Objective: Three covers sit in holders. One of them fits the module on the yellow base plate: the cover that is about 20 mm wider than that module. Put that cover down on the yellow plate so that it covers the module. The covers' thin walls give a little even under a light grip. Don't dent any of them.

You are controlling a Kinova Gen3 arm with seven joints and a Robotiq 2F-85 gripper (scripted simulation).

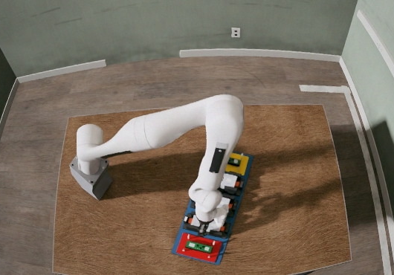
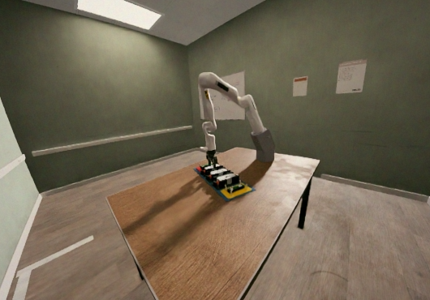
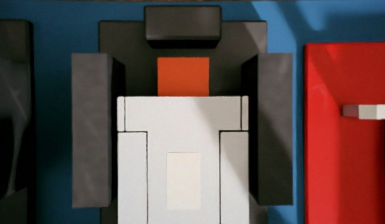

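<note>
- My pincer (image 1: pixel 202 230) (image 2: pixel 212 163) has its fingers wide apart, with nothing in it. It hangs over the near cover (image 1: pixel 195 221) (image 2: pixel 208 167) (image 3: pixel 183 117), the one next to the red plate (image 1: pixel 200 256) (image 2: pixel 199 169) (image 3: pixel 323 150).
- I can't tell from here if this cover is the right size. I'd check it against the module (image 1: pixel 234 161) (image 2: pixel 235 188) before I grab. The middle cover (image 1: pixel 224 202) (image 2: pixel 219 173) and far cover (image 1: pixel 230 180) (image 2: pixel 227 178) sit in holders too.
- From above, the yellow plate (image 1: pixel 240 170) (image 2: pixel 238 194) is at 1 o'clock from my pincer. Its module has no cover on.
- In the wrist view, dark blocks stand at 9 o'clock (image 3: pixel 91 130) and 3 o'clock (image 3: pixel 275 130). I should line up first, then go straight down, slowly, so no finger bumps a block or the cover's top.
- If it fits, I'd close softly and stop at the first even touch. The thin walls could dent if I squeeze hard.
- Then I'd lift straight up, high enough to pass the other two.
</note>
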